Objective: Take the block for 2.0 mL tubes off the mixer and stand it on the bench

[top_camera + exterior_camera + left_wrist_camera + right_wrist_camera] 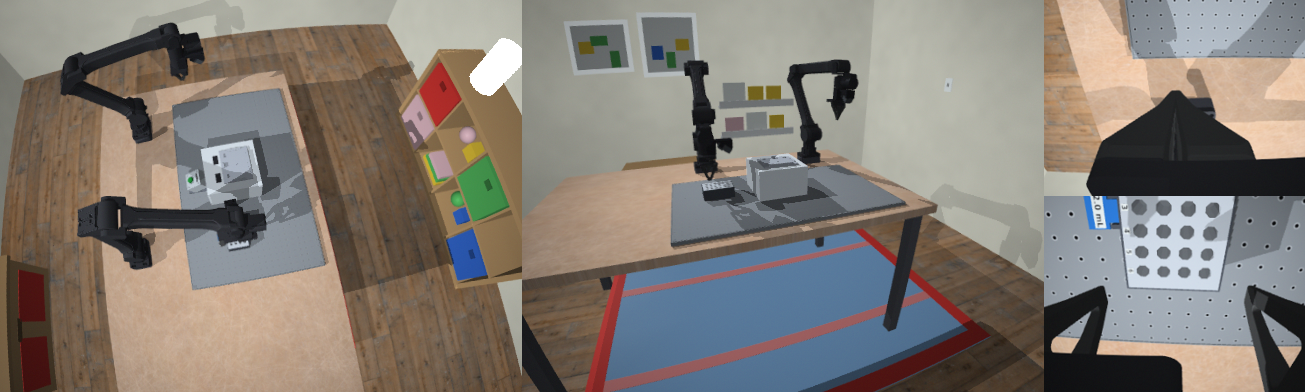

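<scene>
The white block for 2.0 mL tubes (238,245) (718,191) (1175,242) stands upright on the grey mat beside the mixer, holes up, its blue 2.0 mL label showing in the right wrist view. The white mixer (206,169) (782,183) stands on the mat, and its top plate (241,161) bears no block. My right gripper (709,177) (1175,293) is open above the block, with nothing between its fingers; its arm partly hides the block in the top view. My left gripper (181,76) (837,118) (1175,98) is shut and empty, raised high away from the mixer.
A small box with a green button (192,180) sits at the mixer's front. The grey mat (250,272) (722,230) lies on the wooden table (225,340). The right arm reaches across the mat close beside the mixer.
</scene>
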`<state>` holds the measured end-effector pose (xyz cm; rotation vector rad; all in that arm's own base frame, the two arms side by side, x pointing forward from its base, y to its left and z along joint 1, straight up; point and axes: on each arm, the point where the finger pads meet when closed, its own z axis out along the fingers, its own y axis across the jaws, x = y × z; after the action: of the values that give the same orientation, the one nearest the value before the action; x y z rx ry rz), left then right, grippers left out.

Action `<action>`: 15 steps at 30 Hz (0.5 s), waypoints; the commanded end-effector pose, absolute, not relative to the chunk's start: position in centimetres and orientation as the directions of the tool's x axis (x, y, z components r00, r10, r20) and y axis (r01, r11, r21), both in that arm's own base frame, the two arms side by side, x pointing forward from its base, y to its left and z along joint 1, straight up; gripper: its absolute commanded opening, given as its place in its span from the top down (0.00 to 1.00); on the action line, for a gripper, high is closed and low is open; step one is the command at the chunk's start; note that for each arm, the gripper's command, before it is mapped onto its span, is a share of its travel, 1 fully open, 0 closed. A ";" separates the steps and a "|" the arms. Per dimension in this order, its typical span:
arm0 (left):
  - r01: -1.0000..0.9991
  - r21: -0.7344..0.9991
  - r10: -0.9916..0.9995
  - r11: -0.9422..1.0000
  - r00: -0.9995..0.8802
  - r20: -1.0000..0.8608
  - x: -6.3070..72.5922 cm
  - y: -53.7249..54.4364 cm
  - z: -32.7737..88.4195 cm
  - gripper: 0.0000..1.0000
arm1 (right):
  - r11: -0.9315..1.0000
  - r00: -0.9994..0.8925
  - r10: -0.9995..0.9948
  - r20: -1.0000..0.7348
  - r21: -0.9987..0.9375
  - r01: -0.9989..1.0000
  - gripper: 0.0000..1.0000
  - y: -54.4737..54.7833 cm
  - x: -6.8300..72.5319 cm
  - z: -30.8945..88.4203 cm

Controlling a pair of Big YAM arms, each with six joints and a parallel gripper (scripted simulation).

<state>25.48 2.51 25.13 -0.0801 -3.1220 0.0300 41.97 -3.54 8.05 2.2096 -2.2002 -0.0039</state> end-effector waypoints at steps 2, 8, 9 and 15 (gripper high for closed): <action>0.063 -0.008 0.063 0.998 -0.997 -0.045 27.0 2.6 28.0 1.00 | -0.007 0.007 -1.000 0.014 -0.017 -1.000 0.00 -3.1 43.1 9.1; 0.063 -0.008 0.063 0.998 -0.997 -0.050 27.1 2.6 28.2 1.00 | -0.006 0.006 -1.000 0.013 -0.015 -1.000 0.00 -2.8 42.6 10.6; 0.063 -0.007 0.063 0.998 -0.997 -0.051 27.2 2.6 28.3 1.00 | -0.005 0.005 -1.000 0.013 -0.017 -1.000 0.00 -2.8 42.7 10.9; 0.063 -0.007 0.063 0.998 -0.997 -0.055 27.2 2.6 28.4 1.00 | 0.002 -0.003 -1.000 0.015 -0.029 -1.000 0.00 -3.5 43.5 11.5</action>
<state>25.48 2.51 25.12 -0.0801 -3.1219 0.0300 41.39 -3.21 9.31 2.2092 -2.2008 -0.0049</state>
